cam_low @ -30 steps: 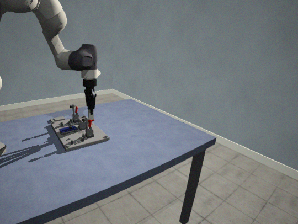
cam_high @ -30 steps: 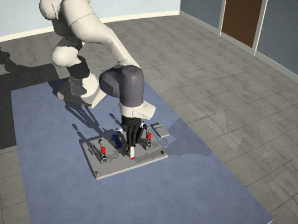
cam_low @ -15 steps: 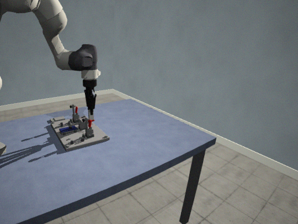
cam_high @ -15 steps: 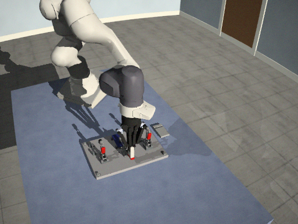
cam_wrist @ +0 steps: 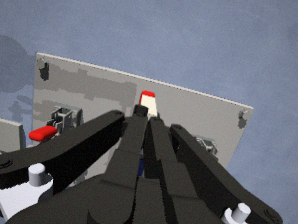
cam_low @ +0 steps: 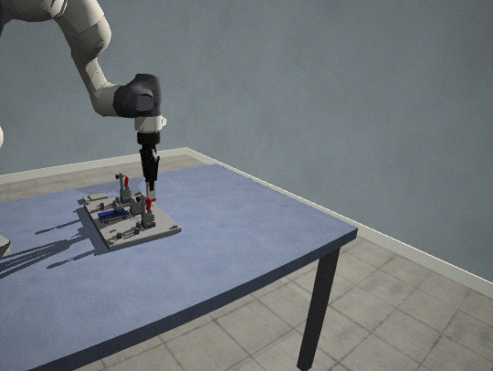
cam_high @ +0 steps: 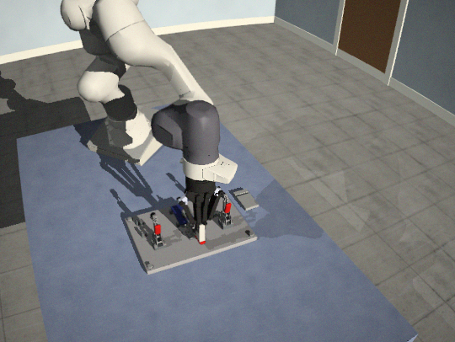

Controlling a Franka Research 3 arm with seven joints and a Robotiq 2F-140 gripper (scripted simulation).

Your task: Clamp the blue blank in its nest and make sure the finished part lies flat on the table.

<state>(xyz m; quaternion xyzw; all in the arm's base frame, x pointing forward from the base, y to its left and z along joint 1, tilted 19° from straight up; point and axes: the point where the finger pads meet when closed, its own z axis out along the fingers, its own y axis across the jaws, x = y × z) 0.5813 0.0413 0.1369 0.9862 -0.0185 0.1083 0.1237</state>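
- Closed and empty, the gripper [cam_high: 201, 237] [cam_low: 151, 197] [cam_wrist: 145, 106] is set at the middle red handle [cam_high: 202, 243] [cam_low: 152, 199] [cam_wrist: 147, 93], probably for pressing it locked
- Left of frame centre, the blue blank [cam_high: 179, 215] [cam_low: 113, 215] [cam_wrist: 141, 167] is seated for clamping

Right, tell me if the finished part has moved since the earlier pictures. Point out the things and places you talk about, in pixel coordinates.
No. In the top view, the finished part [cam_high: 248, 202] [cam_low: 97, 196] [cam_wrist: 10, 136] keeps its place beside the fixture's base plate [cam_high: 179, 254] [cam_low: 161, 232] [cam_wrist: 192, 107].
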